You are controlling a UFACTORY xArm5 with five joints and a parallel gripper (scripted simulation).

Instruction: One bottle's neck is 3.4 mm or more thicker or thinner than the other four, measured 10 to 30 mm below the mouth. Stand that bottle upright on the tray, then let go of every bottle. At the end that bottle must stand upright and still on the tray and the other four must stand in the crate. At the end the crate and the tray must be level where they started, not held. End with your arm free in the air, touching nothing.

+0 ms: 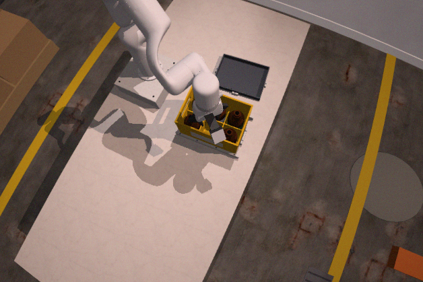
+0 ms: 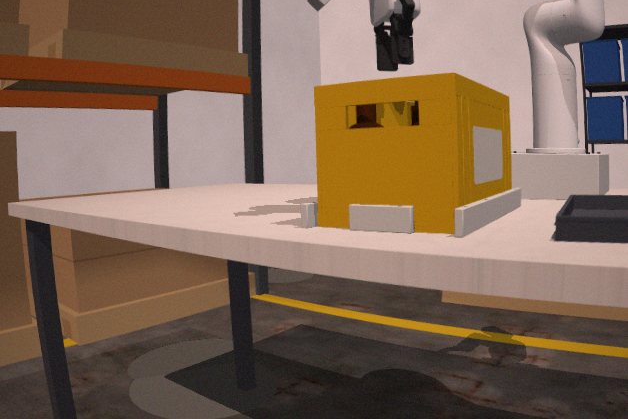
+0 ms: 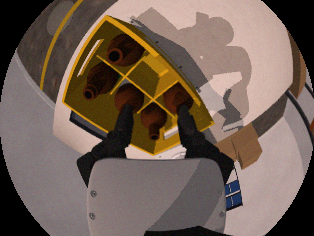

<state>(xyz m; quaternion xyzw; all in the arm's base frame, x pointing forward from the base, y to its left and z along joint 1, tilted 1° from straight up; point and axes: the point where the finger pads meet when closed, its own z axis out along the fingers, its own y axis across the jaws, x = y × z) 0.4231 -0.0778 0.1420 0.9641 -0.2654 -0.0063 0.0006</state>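
Tray (image 1: 242, 77) (image 2: 593, 228) (image 3: 87, 125) at crate's (image 1: 236, 146) (image 2: 385, 165) (image 3: 74, 77) one o'clock from above, bare, five bottles (image 1: 236, 118) (image 2: 366, 115) (image 3: 126, 50) yet crated, gripper (image 1: 211, 116) (image 2: 395, 65) (image 3: 155, 112) over half open, holding nothing.

In the exterior view, the yellow crate's (image 1: 205, 136) (image 2: 385, 170) (image 3: 80, 65) walls are hiding most of the brown bottles (image 1: 236, 118) (image 2: 366, 114) (image 3: 127, 50), and the picture's edge is cutting off the black tray (image 2: 591, 228) beside it.
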